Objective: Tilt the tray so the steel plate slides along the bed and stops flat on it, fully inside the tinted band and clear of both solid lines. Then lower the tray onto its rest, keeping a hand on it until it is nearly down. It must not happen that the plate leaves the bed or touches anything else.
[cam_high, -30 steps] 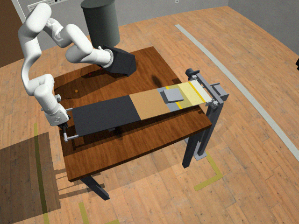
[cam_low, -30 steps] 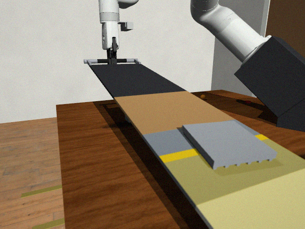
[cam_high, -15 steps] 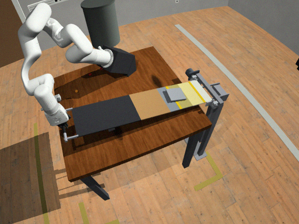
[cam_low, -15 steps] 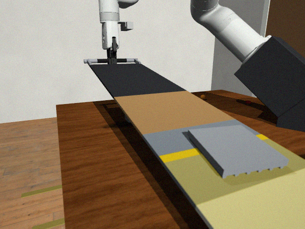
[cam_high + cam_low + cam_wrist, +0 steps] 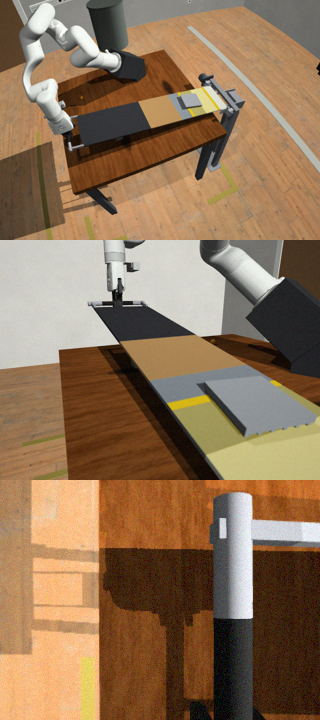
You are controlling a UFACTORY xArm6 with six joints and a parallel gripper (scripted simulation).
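The long tray lies tilted, its handle end raised and its far end on the hinge stand. My gripper is shut on the tray's handle bar, which also shows in the wrist view. The grey steel plate lies flat on the bed. It straddles the near yellow line, partly on the grey section and partly on the tinted olive band. The far yellow line is apart from the plate.
The tray's bed has dark, tan, grey, olive and pale yellow sections. A dark box-shaped robot base sits on the wooden table. A grey cylinder stands behind the table. A small orange ball lies on the table.
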